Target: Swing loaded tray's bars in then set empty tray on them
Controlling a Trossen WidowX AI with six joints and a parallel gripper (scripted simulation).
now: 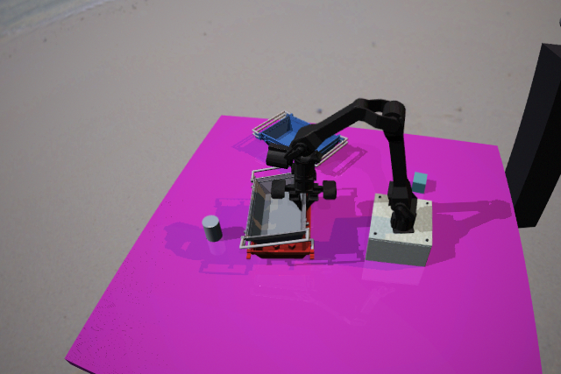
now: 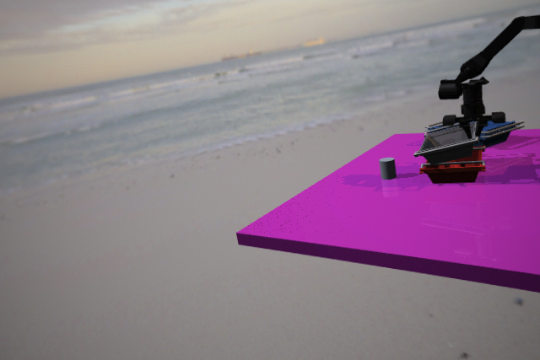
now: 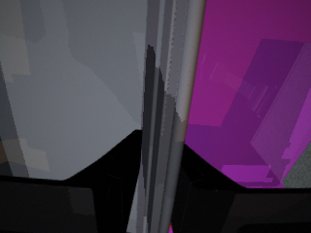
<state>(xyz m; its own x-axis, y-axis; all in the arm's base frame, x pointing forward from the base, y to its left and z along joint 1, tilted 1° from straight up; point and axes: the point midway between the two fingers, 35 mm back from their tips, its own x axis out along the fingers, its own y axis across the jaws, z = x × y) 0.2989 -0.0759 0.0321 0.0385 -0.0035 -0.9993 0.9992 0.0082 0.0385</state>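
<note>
The loaded red tray (image 1: 278, 255) (image 2: 453, 174) stands on the table with small red blocks partly visible inside. A wire bar (image 2: 451, 164) runs across its near end; its far bar is hidden. The empty grey tray (image 1: 285, 215) (image 2: 451, 154) (image 3: 97, 97) is over the red tray, tilted, with its left side lower and its right side higher. Whether it touches the bars I cannot tell. My gripper (image 1: 304, 205) (image 3: 152, 137) points down and is shut on the grey tray's right long rim, which runs between the fingers in the wrist view.
A blue tray (image 1: 289, 133) (image 2: 494, 132) with its wire bars out lies behind. A grey cylinder (image 1: 211, 229) (image 2: 387, 169) stands left of the trays. A teal block (image 1: 420, 181) lies behind the arm's pale base box (image 1: 398, 252), at the right.
</note>
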